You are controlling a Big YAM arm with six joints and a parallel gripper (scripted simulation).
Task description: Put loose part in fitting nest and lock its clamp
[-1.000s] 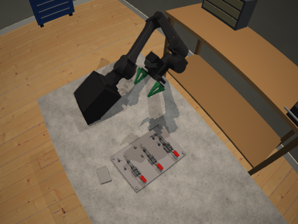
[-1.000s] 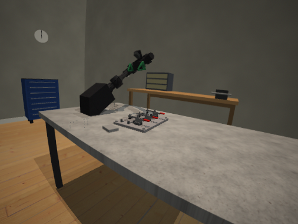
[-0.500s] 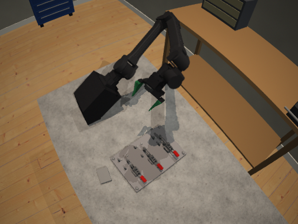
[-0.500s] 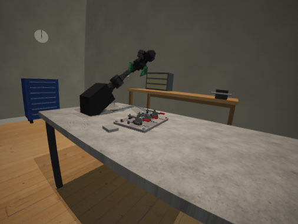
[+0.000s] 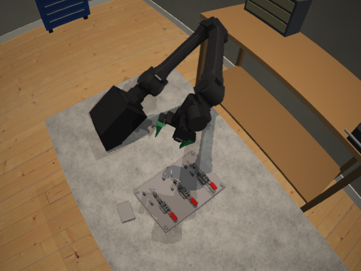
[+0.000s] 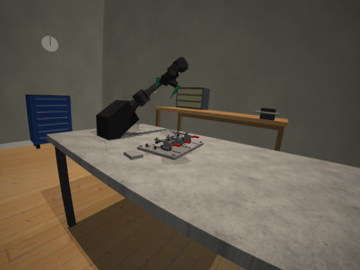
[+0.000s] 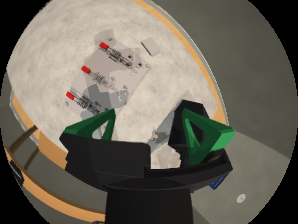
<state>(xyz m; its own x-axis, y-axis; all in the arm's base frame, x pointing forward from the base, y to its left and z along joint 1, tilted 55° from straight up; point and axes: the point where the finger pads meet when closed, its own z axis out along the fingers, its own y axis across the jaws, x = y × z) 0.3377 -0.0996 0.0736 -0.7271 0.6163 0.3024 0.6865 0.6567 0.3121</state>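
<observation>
Desk in front, claw wide open above it

The concrete-grey desk (image 5: 250, 214) (image 6: 231, 185) (image 7: 50, 50) carries the fixture plate (image 5: 160, 219) (image 6: 183, 150) (image 7: 131, 82). The loose part (image 5: 125, 211) (image 6: 133, 154) (image 7: 150, 46) lies flat just beside it — off the nests. Three red-handled clamps (image 5: 183, 192) (image 6: 178, 140) (image 7: 102, 79) stand up from the plate. Behind are a wooden workbench (image 5: 285, 68) (image 6: 220, 114) and a blue cabinet (image 5: 64, 12) (image 6: 50, 119). The claw (image 5: 168, 142) (image 6: 163, 94) (image 7: 148, 112) hangs well above — fingers fully apart, holding and touching nothing.

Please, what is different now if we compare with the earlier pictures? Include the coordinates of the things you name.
The fingers (image 5: 175, 136) (image 6: 167, 87) turned and came lower, moving toward the plate (image 5: 195, 210) (image 6: 166, 153) (image 7: 86, 64) with the clamps. They are wide open and hold nothing; nothing was taken or let go. The loose part (image 5: 125, 211) (image 6: 133, 155) (image 7: 150, 46), the plate and the red handles (image 5: 193, 202) (image 6: 187, 141) (image 7: 86, 69) stayed as they were.
</observation>
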